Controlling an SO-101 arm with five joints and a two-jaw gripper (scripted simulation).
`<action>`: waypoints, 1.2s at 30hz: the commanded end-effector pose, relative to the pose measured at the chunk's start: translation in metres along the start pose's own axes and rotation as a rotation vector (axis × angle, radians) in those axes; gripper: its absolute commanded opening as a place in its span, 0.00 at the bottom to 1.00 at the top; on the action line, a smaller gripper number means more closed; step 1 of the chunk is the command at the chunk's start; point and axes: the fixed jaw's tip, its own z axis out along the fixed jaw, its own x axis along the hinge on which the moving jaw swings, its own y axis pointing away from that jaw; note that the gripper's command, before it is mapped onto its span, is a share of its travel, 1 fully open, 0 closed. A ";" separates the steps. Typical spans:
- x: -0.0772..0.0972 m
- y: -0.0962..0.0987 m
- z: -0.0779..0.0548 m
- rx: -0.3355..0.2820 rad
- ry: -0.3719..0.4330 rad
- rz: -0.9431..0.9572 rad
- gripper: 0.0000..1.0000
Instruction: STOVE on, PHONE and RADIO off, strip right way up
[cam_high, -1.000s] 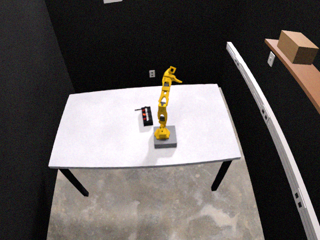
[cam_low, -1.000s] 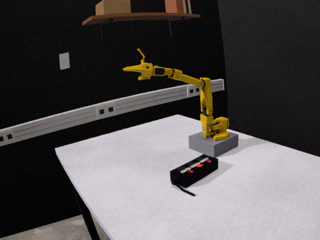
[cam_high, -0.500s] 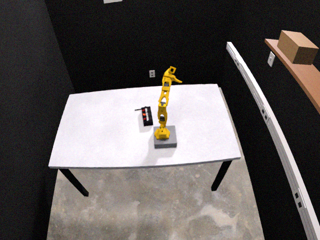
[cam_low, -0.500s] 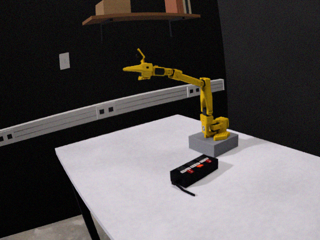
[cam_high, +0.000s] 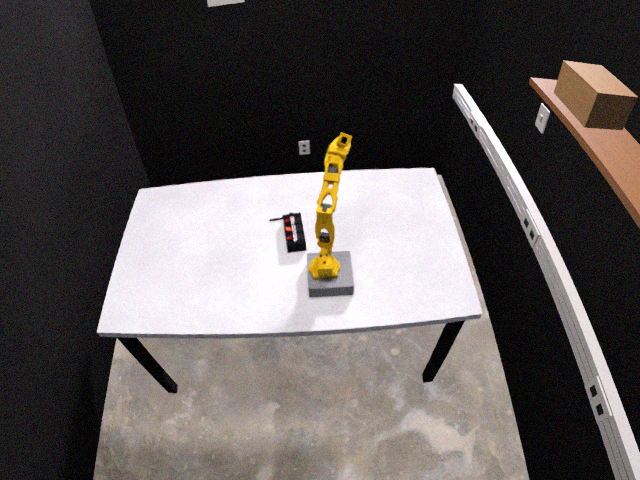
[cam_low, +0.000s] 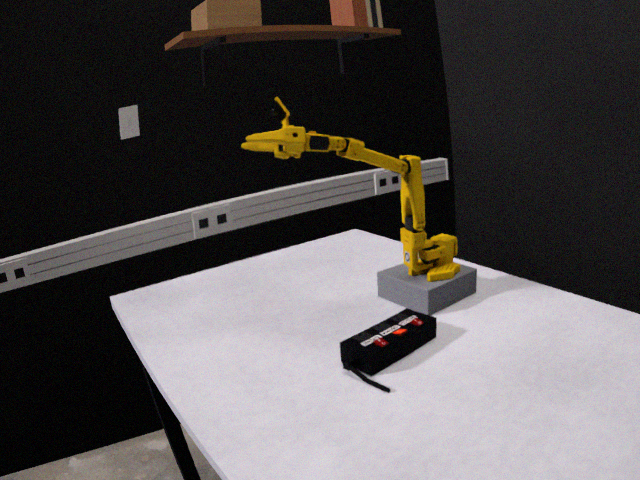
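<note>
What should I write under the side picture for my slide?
Yellow arm's gripper held high, shut on nothing, far from the black power strip lying switches-up on the white table.
</note>
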 end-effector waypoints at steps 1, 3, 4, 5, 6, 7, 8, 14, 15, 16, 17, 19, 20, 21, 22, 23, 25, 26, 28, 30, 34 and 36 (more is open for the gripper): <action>0.000 0.001 -0.001 -0.001 0.002 -0.015 0.00; 0.000 0.001 -0.001 -0.001 0.002 -0.015 0.00; 0.000 0.001 -0.001 -0.001 0.003 -0.019 0.00; 0.000 0.001 -0.001 -0.001 0.005 -0.023 0.00; 0.001 0.001 -0.001 -0.001 0.006 -0.028 0.00; 0.001 0.001 -0.001 -0.001 0.008 -0.033 0.00; 0.001 0.001 -0.001 -0.001 0.010 -0.039 0.00; 0.005 0.002 -0.002 -0.001 0.026 -0.086 0.00; 0.005 0.002 -0.002 -0.001 0.030 -0.096 0.00; 0.006 0.002 -0.002 -0.001 0.034 -0.106 0.00; 0.007 0.002 -0.002 -0.001 0.037 -0.117 0.00; 0.008 0.002 -0.002 -0.001 0.041 -0.129 0.00; 0.008 0.002 -0.002 -0.001 0.041 -0.129 0.00; 0.009 0.002 -0.002 -0.002 0.046 -0.142 0.00; 0.010 0.003 -0.002 -0.002 0.050 -0.155 0.00; 0.011 0.003 -0.002 -0.002 0.055 -0.169 0.00; 0.013 0.003 -0.003 -0.003 0.066 -0.199 0.00; 0.014 0.003 -0.003 -0.004 0.071 -0.215 0.00; 0.016 0.004 -0.003 -0.006 0.083 -0.249 0.00; 0.019 0.004 -0.004 -0.009 0.095 -0.286 0.00; 0.025 0.005 -0.005 -0.016 0.124 -0.368 0.00; 0.026 0.005 -0.005 -0.019 0.131 -0.391 0.00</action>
